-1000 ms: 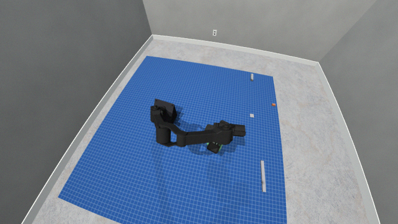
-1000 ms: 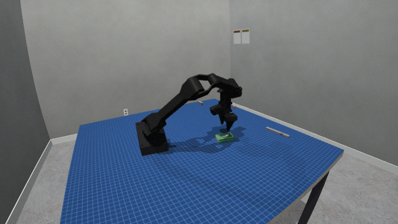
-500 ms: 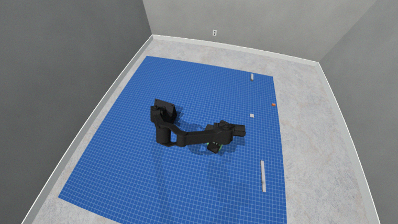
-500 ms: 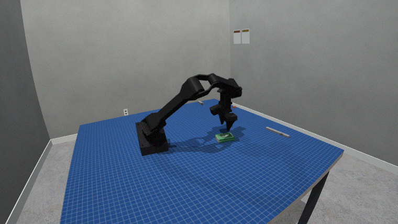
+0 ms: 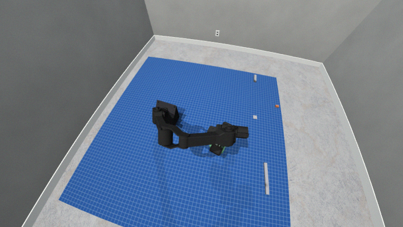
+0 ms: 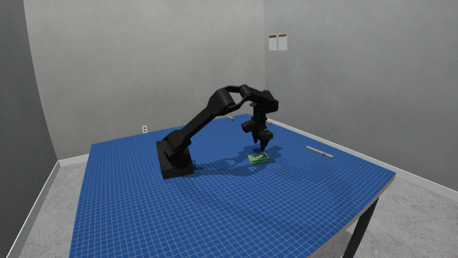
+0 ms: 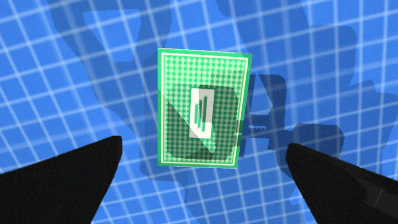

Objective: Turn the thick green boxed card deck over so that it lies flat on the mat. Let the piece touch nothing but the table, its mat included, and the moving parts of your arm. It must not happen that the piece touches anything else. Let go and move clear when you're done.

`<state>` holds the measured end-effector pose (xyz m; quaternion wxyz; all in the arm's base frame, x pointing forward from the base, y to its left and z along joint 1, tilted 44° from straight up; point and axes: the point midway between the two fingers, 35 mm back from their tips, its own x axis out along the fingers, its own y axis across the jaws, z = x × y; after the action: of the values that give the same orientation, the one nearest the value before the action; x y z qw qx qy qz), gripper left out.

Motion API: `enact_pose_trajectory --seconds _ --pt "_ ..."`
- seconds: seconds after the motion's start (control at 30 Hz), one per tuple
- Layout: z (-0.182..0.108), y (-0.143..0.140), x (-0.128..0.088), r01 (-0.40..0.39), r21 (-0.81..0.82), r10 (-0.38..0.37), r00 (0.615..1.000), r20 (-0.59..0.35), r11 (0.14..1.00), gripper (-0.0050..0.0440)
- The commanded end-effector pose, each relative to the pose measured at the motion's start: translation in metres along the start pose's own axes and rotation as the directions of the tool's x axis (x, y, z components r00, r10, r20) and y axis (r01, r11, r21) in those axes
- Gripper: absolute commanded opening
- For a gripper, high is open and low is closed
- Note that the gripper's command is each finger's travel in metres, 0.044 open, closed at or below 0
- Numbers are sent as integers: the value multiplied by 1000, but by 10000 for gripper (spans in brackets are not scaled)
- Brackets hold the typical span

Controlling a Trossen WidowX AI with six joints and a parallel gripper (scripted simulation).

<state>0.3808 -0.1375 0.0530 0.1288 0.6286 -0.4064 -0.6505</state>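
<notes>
Blue gridded mat (image 5: 112, 169) (image 6: 144, 208) (image 7: 30, 105). Green card deck (image 5: 224, 149) (image 6: 258, 158) (image 7: 175, 110) flat on it, right of the arm base (image 5: 175, 111) (image 6: 166, 175). Claw (image 6: 258, 146) (image 7: 206, 147) wide open above, holding nothing. Long axis runs across the closing line (narrow width presented to the fingers); judged ready for lowering.

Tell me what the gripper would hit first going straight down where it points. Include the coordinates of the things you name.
Probably the blue mat (image 5: 118, 174) (image 6: 205, 205) (image 7: 30, 125), with the open gripper's (image 5: 222, 140) (image 6: 259, 146) (image 7: 205, 142) fingers beside the green deck (image 5: 224, 148) (image 6: 258, 158) (image 7: 176, 75); depth is unclear.
</notes>
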Motion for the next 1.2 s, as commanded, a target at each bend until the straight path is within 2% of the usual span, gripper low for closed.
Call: enact_pose_trajectory --seconds 0.0,0.27,0.43,0.5,0.6,0.77,1.0,1.07,1.1,1.17 --pt "-5 4 -7 4 15 -4 1000 -22 1000 440" --pt "-6 2 -5 4 104 -2 1000 -16 995 440" --pt "-8 3 -4 6 277 -2 1000 -14 961 440" --pt "-8 3 -4 6 277 -2 1000 -14 961 440" --pt "-10 3 -4 9 422 -2 1000 -15 906 440" --pt "-15 3 -4 13 688 -3 1000 -15 726 440" --pt "-22 3 -4 27 913 -8 1000 -26 406 440" --pt "-22 3 -4 27 913 -8 1000 -26 406 440" --pt "-24 3 -4 28 961 -8 1000 -27 274 440" --pt "-26 3 -4 31 985 -10 1000 -30 172 440"
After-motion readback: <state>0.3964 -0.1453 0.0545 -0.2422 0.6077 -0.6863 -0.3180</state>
